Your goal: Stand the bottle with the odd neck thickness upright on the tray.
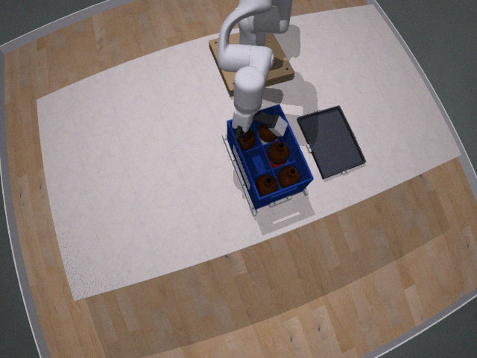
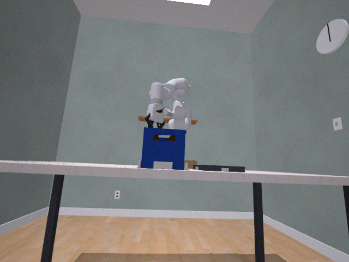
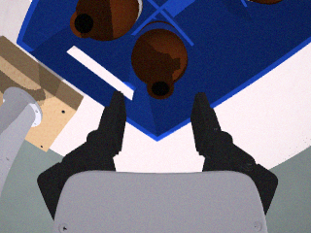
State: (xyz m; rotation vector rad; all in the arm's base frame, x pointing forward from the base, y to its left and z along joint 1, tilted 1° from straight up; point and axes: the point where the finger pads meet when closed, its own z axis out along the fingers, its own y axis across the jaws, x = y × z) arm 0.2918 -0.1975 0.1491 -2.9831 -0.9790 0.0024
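- Hovering over the crate's (image 1: 252, 198) (image 2: 163, 153) (image 3: 157, 121) far-left corner, the gripper (image 1: 242, 135) (image 2: 155, 125) (image 3: 158, 104) stands roughly two-thirds open, holding nothing, its fingers either side of the far-left bottle's (image 1: 247, 142) (image 3: 159, 55) neck.
- All five bottles sit in the crate, the tray (image 1: 335, 142) (image 2: 220, 168) to its right; which neck is odd, I cannot tell.
- Probably stiff, slick, perhaps breakable if glass; weight is unclear.
- Best hold: squarely below the mouth, gently, since the round shoulder could shed the fingers.
- Lift straight, sparing the dividers.
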